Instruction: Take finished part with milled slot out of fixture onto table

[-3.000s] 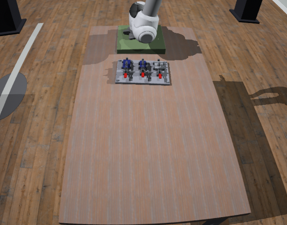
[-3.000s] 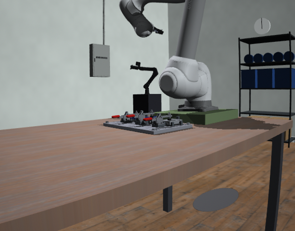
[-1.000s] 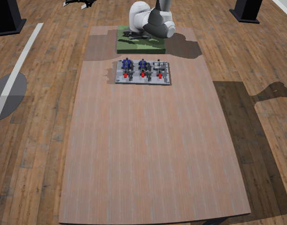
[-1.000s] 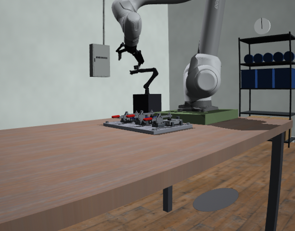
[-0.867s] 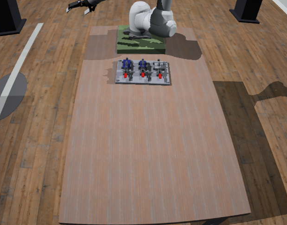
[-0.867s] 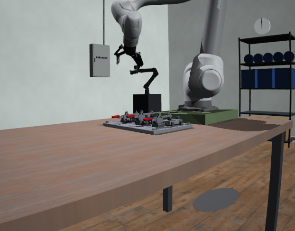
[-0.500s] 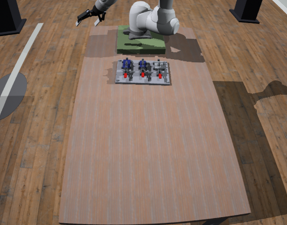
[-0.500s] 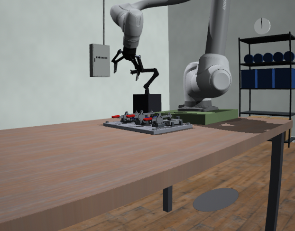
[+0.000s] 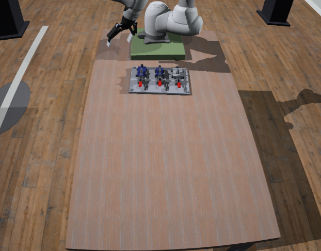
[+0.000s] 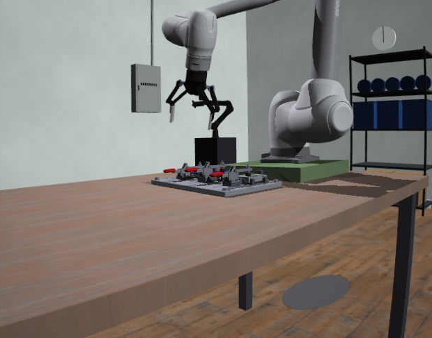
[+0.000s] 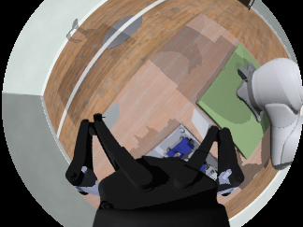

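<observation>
Wood-toned, the bench [image 9: 171, 164] [image 10: 178, 240] [image 11: 140, 96] spreads out below the hand [image 9: 119, 40] [image 10: 190, 121] [image 11: 156, 112], which hangs in the air, fingers pointing down at a tilt. Pale grey, the arm [image 9: 156, 19] [image 10: 327, 33] [image 11: 281, 87] rises to one side of the hand, from a green block [image 9: 157, 51] [image 10: 323, 171] [image 11: 224, 96] lower than the fingertips. The hand itself is spread fully open and has hold of nothing.

Lower than the hand and off to one side, the fixture plate [image 9: 152, 91] [image 10: 223, 192] [image 11: 173, 135] lies on the bench. Two blue blanks sit in its nests: one [image 9: 141, 70] [image 11: 181, 148] is the nearer to the hand, the other [image 9: 159, 71] [image 11: 202, 167] is in the middle. Farthest of the three from the hand, the grey finished part [image 9: 176, 74] [image 10: 255, 179] is still to be taken from its nest; its slot is too small to make out. Smallest are the three red clamp handles, all lower than the hand, pointing away from the green block. Whether the clamps are locked, I cannot tell.
</observation>
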You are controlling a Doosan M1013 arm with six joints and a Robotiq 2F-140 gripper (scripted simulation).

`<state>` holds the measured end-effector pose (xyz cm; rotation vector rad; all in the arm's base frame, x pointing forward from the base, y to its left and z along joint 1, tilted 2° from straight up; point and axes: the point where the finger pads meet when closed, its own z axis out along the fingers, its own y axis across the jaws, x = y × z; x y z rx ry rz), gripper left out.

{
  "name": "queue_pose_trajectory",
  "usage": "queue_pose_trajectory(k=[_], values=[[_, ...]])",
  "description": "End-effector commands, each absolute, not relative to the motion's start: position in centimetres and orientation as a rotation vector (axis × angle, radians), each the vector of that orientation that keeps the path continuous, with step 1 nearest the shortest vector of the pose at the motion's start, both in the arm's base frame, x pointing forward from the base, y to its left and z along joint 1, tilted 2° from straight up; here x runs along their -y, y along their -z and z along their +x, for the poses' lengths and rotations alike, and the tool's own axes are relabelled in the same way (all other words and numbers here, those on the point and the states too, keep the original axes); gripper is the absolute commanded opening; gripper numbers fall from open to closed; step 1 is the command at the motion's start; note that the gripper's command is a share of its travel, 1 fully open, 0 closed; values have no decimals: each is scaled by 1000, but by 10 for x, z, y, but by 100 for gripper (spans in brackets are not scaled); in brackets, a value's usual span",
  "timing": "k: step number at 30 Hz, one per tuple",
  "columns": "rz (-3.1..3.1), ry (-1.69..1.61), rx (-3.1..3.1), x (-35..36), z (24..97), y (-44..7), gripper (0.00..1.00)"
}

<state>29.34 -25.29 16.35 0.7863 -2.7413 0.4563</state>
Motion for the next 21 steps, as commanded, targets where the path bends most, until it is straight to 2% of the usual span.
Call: queue_pose_trajectory(k=[1,16,21], values=[[843,-393,2785,216,314,-151,100],[1070,-86,2925,56,369,-119,100],[1093,-47,2936,38,373,-117,100]])
